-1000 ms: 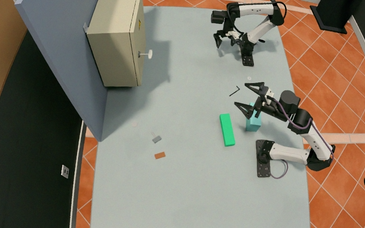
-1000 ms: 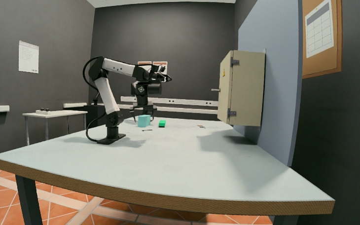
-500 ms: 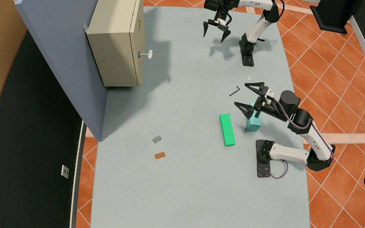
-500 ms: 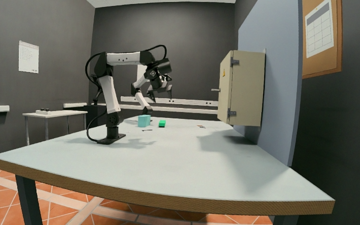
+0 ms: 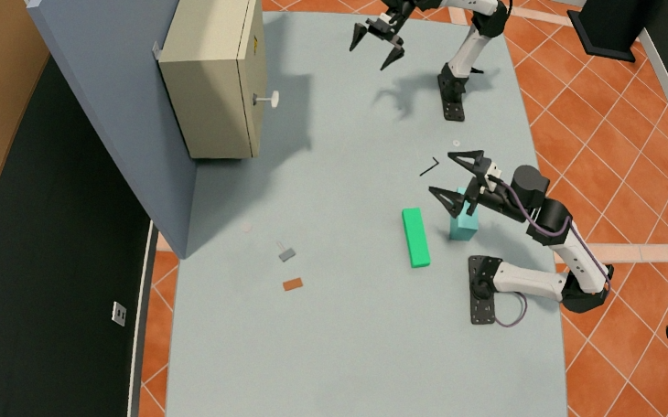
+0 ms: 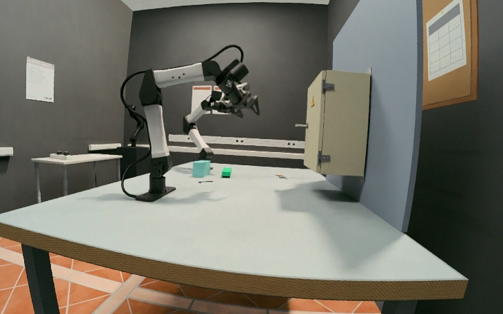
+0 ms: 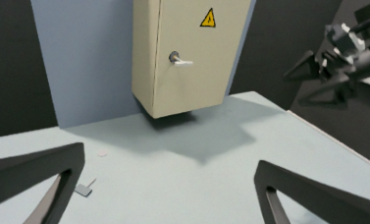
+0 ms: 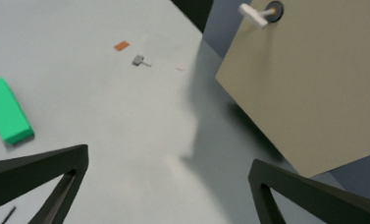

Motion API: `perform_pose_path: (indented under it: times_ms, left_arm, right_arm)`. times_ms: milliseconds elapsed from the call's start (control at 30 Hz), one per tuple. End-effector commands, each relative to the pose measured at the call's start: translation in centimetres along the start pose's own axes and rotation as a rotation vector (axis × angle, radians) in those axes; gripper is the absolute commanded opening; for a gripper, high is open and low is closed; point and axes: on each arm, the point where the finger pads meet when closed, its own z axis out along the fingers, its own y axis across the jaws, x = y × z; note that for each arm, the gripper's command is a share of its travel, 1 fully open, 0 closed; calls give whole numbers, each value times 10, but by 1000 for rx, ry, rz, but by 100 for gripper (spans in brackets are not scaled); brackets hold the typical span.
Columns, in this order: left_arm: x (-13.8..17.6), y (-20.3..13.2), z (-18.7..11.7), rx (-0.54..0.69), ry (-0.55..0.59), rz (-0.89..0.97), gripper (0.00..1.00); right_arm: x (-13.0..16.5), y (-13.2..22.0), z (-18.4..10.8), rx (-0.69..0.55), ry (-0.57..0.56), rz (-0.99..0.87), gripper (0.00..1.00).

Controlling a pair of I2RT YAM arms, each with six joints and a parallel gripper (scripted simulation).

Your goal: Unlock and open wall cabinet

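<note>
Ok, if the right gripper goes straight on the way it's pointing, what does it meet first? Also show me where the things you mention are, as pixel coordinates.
Probably the table top (image 5: pixel 337 331) (image 6: pixel 207 249) (image 7: pixel 183 187) (image 8: pixel 109 113): the right gripper (image 5: pixel 366 59) (image 6: pixel 250 113) (image 7: pixel 288 88) (image 8: pixel 172 161) slants down toward it. The exact contact spot is unclear.

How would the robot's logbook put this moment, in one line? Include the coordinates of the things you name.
Cabinet door (image 5: pixel 254 111) (image 6: pixel 313 128) (image 7: pixel 199 59) (image 8: pixel 320 84): closed | Key (image 5: pixel 274 99) (image 6: pixel 300 124) (image 7: pixel 184 63) (image 8: pixel 253 16): in lock, untouched | Left gripper (image 5: pixel 439 172) (image 7: pixel 170 164): open | Right gripper (image 5: pixel 366 56) (image 8: pixel 169 164): open
</note>
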Motion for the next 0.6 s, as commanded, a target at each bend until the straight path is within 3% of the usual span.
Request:
perform_pose_path:
  times_ms: [0,267,567]
  left_arm:
    - [-2,1,-2,-2,-3,1,100]
    - [-2,1,-2,-2,-3,1,100]
    - [-2,1,-2,-2,-3,1,100]
  right_arm:
    - [-27,-20,3,150,-50,152,100]
    - [-94,-33,10,264,-168,348,100]
    - [-119,-33,16,292,-194,412,100]
